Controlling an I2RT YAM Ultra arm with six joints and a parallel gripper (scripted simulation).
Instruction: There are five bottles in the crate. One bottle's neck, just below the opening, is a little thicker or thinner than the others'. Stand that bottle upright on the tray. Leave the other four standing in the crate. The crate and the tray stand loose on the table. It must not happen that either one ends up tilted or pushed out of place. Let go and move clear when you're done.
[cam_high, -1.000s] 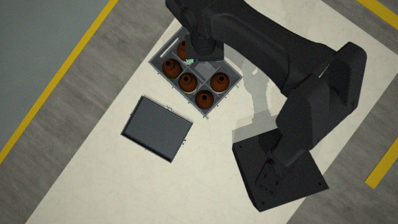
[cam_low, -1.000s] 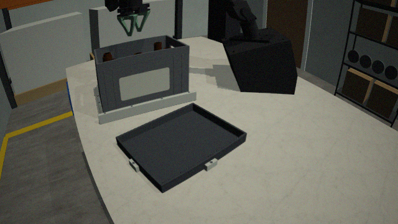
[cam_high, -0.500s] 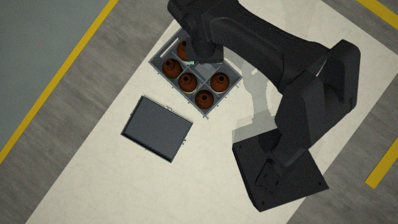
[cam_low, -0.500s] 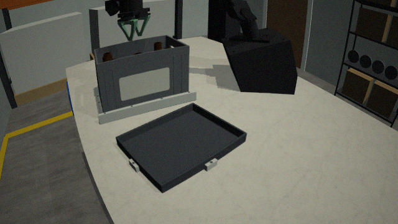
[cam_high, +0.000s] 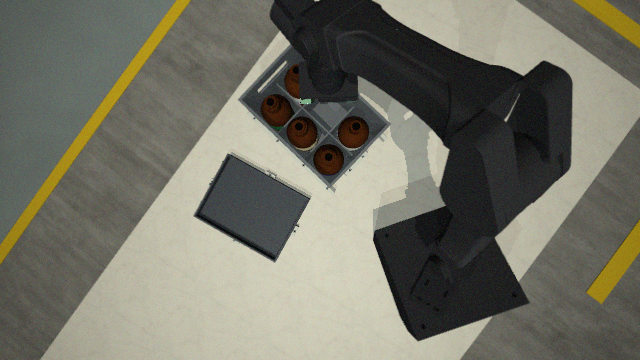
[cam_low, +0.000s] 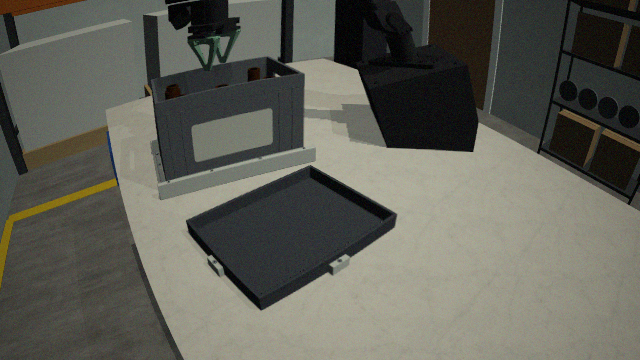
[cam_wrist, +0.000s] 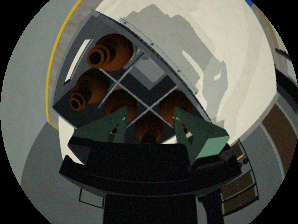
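Tool (cam_high: 328, 93) (cam_low: 215, 65) (cam_wrist: 150, 110) open above the crate (cam_high: 307, 163) (cam_low: 290, 115) (cam_wrist: 93, 26)

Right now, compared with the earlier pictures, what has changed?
The pincer has come down toward the crate, its fingers open. Nothing was taken hold of or let go. The crate, the tray and the visible bottles stayed as they were.
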